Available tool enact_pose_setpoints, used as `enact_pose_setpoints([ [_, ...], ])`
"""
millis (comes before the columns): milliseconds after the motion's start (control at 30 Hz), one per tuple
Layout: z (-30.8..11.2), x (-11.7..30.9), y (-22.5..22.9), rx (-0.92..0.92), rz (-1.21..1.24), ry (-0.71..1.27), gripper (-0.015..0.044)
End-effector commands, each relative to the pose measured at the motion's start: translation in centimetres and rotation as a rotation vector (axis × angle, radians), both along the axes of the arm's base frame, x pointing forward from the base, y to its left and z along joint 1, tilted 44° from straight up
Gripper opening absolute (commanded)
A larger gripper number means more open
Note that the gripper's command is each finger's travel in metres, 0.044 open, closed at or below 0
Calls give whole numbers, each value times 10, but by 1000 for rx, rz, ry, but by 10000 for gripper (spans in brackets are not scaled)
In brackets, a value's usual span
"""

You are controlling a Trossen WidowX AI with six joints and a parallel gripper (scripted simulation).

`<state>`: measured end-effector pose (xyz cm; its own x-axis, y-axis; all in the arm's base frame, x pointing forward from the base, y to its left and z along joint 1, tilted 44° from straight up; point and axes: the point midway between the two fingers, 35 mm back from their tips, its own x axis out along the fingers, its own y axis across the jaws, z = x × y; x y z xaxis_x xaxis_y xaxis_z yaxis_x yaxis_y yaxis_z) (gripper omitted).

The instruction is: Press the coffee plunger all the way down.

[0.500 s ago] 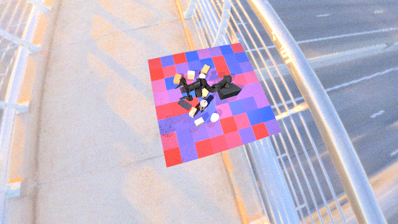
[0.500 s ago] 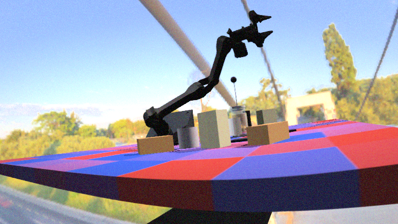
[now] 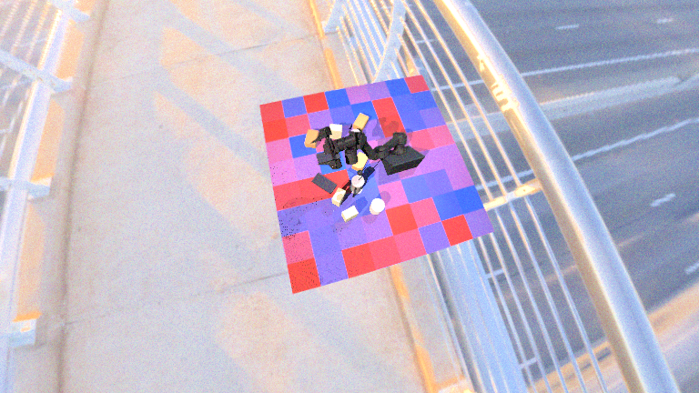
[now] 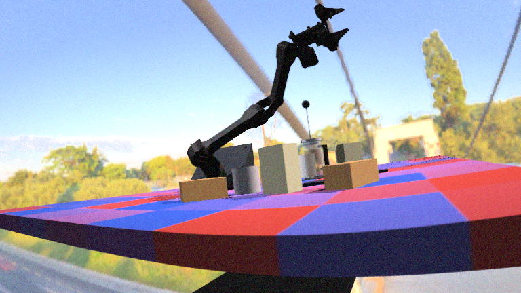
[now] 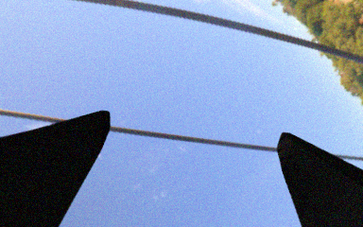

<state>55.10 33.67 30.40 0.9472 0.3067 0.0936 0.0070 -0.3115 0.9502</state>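
Currently, your wide-open black metal gripper (image 3: 332, 152) (image 4: 346, 19) (image 5: 195, 130) is hovering above the clear glass coffee press (image 4: 314, 159); its thin rod is probably needing straight, central pressure.

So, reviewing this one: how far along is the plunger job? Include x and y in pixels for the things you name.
Done: no pressing shows; the plunger (image 4: 305, 104) stands high above the press (image 3: 357, 181) (image 4: 313, 154), which is upright.
In hand: nothing; the pincer (image 3: 317, 147) (image 4: 346, 19) (image 5: 195, 130) is open, high above the table (image 3: 314, 265) (image 4: 368, 251), off the knob.
Left: the full press down, then withdrawing clear.
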Motion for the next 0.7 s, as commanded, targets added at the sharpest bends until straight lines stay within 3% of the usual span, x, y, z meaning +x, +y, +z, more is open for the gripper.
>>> enact_pose_setpoints([
  [0, 33, -27, 21, 56, 60, -54, 440],
  [300, 114, -107, 66, 213, 235, -186, 440],
  [667, 172, -170, 77, 342, 339, -278, 440],
])
